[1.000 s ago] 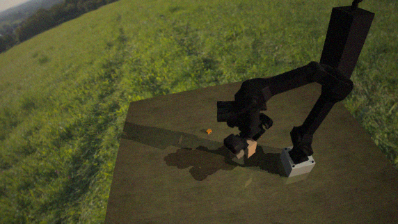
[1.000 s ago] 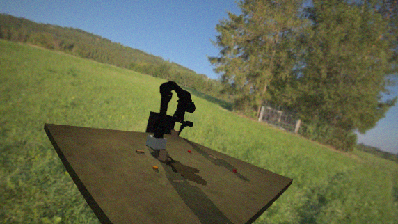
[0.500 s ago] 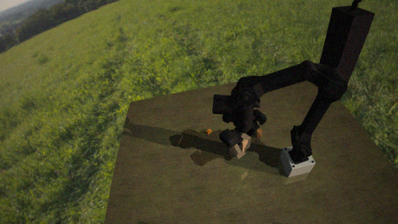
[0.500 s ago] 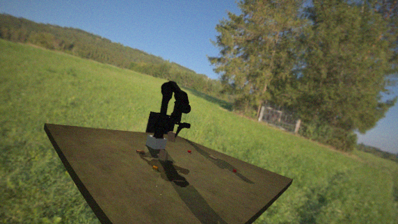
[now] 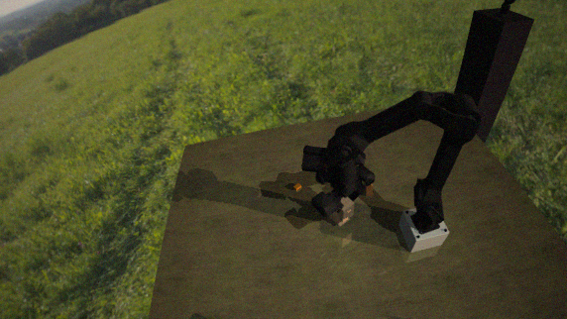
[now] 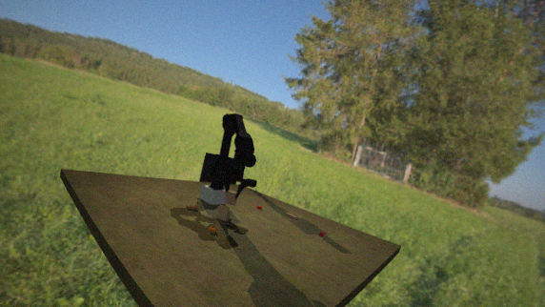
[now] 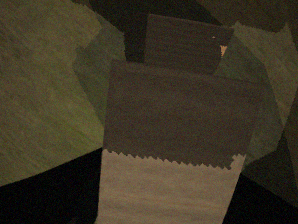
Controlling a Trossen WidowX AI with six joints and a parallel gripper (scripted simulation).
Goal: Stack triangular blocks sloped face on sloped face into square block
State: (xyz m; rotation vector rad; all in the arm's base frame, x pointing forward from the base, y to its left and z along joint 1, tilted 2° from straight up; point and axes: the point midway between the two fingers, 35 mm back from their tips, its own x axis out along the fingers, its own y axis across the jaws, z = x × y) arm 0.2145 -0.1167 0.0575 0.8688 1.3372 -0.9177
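My gripper [image 5: 349, 202] [image 6: 232, 194] [image 7: 163, 165] is shut on a triangular block [image 7: 175, 115] [image 6: 232, 197], which fills the middle of the wrist view, half in shadow. The other triangular block [image 6: 224, 213] [image 7: 187, 44] is pale brown and stands on the table [image 5: 238, 267] [image 6: 143, 238]; it shows beyond the held block in the wrist view. In the top view the fingers cover much of the blocks, and I cannot tell the two apart there. The sloped faces, and any gap between the blocks, cannot be made out.
A small orange piece [image 5: 297, 187] [image 6: 212, 231] lies near the blocks. A brown-orange piece [image 6: 192, 208], two small red pieces [image 6: 259, 207] [image 6: 321, 234] and a thin pale piece [image 6: 292, 215] also lie on the table. The arm's light grey base [image 5: 426, 241] [image 6: 212, 194] stands close by.
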